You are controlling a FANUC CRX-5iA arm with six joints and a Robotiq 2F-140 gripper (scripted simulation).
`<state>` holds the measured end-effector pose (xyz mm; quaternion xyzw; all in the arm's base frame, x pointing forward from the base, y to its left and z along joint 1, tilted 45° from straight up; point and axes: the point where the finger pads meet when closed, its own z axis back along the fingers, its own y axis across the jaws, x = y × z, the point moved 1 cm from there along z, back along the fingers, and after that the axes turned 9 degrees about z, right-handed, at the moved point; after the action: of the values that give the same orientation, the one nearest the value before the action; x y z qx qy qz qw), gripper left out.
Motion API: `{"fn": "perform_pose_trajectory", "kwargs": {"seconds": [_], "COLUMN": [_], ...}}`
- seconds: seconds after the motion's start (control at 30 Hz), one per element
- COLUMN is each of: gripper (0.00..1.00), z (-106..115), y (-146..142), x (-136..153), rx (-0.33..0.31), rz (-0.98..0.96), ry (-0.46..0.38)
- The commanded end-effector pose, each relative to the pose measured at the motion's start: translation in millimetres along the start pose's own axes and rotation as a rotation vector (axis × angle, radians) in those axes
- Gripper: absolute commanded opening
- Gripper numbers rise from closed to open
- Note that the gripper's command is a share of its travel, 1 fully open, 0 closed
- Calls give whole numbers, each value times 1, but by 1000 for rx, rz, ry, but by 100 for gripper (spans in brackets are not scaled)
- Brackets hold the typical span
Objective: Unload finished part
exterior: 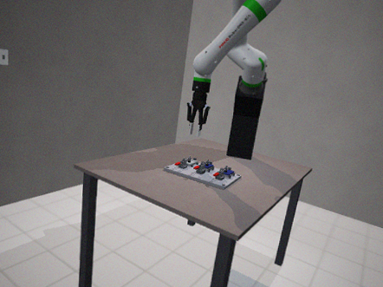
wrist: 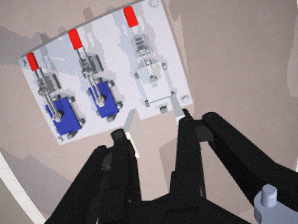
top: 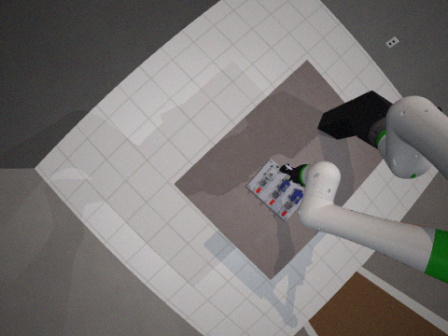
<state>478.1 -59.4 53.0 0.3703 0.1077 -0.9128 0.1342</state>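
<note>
The white fixture plate (wrist: 107, 72) lies on the brown table (exterior: 198, 183) with three nests, each with a red-handled clamp. The grey finished part (wrist: 154, 83) sits in the right nest in the wrist view, under its clamp (wrist: 131, 16). Two blue blanks (wrist: 63, 115) (wrist: 107, 102) sit in the other two nests under their clamps. My gripper (wrist: 156, 112) (exterior: 196, 128) hangs well above the table, over the plate's edge near the grey part. Its fingers stand partly apart with nothing between them. The plate also shows in the overhead view (top: 275, 189).
The black robot pedestal (exterior: 245, 121) stands on the table's far side, just behind the plate. The table's edges drop to a tiled floor (exterior: 107, 251) on all sides.
</note>
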Motion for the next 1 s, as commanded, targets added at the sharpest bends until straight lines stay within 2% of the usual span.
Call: {"fn": "perform_pose_trajectory", "kwargs": {"seconds": [0.0,0.97], "gripper": [28,28], "z": [0,0], "y": [0,0], "x": [0,0], "rx": [0,1], "rz": [0,1], "ry": [0,-1]}}
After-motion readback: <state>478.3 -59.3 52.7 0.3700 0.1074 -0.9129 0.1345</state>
